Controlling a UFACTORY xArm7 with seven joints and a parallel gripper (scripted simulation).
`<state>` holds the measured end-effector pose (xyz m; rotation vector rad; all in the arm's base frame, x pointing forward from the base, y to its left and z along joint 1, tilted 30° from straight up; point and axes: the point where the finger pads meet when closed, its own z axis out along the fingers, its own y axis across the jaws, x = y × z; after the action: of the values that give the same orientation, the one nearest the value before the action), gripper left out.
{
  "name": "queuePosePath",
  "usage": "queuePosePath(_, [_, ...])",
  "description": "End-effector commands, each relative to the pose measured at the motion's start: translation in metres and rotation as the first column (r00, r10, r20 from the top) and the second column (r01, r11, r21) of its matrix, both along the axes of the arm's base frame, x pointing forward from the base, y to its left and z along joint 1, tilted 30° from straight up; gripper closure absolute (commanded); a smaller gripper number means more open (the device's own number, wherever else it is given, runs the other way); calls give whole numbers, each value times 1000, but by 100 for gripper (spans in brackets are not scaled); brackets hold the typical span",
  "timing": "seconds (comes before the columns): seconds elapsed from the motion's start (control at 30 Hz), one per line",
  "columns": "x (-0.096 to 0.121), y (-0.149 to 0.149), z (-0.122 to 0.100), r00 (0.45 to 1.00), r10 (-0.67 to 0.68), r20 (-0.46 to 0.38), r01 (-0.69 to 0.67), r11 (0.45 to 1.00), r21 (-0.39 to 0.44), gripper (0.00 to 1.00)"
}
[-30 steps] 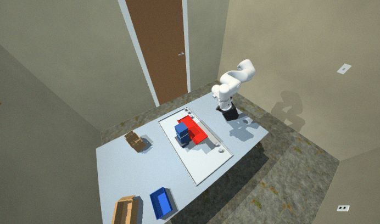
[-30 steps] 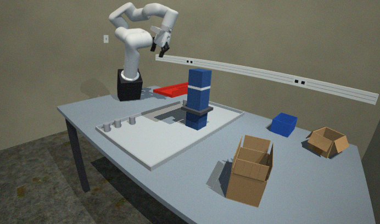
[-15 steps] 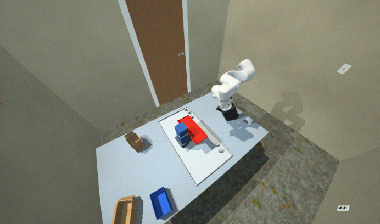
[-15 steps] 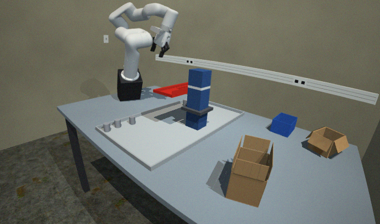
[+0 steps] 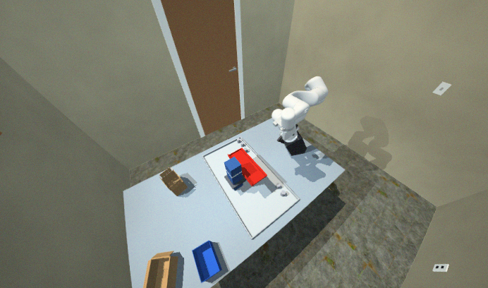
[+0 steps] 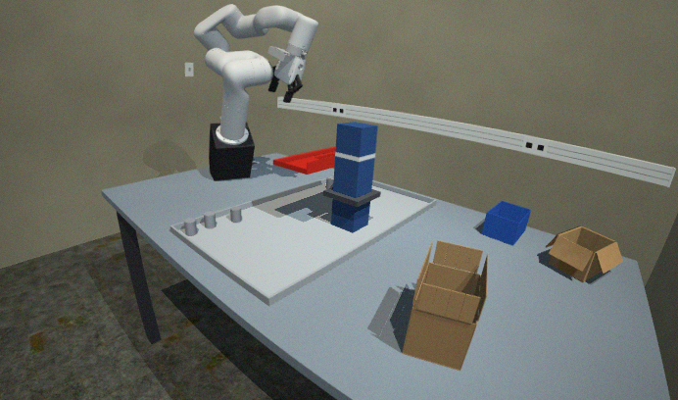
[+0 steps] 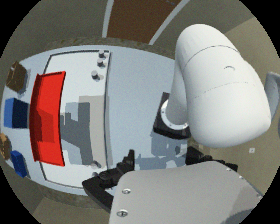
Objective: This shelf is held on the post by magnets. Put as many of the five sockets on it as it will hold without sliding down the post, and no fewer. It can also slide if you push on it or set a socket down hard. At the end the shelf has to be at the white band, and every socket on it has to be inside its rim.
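Observation:
A blue post (image 5: 233, 168) (image 6: 354, 138) with a white band (image 6: 355, 157) stands on a white board (image 5: 271, 214) (image 6: 262, 263). A red rimmed shelf (image 5: 251, 168) (image 6: 307, 160) (image 7: 47, 119) sticks out from the post at about band height and is empty. A grey collar (image 6: 351, 197) rings the post lower down. Three grey sockets (image 6: 210, 219) (image 5: 242, 145) stand in a row at one end of the board; two more (image 5: 281, 189) stand at the other end. My gripper (image 6: 284, 89) (image 7: 161, 157) is open and empty, high up near the arm's base, far from the sockets.
A tall open cardboard box (image 6: 448, 308) (image 5: 172, 180), a blue bin (image 6: 505, 221) (image 5: 206, 260) and another cardboard box (image 6: 582, 253) (image 5: 160, 272) stand on the grey table beyond the board. The arm's black base (image 6: 229, 159) is at the table's edge.

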<state>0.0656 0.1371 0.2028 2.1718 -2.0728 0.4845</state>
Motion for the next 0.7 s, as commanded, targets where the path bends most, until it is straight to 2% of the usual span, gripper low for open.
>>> queuePosePath(0.0, [-33,-12,56,961,4,277,-4,1000,3,0])
queuePosePath(0.67, [-33,-9,57,961,3,276,-8,1000,15,0])
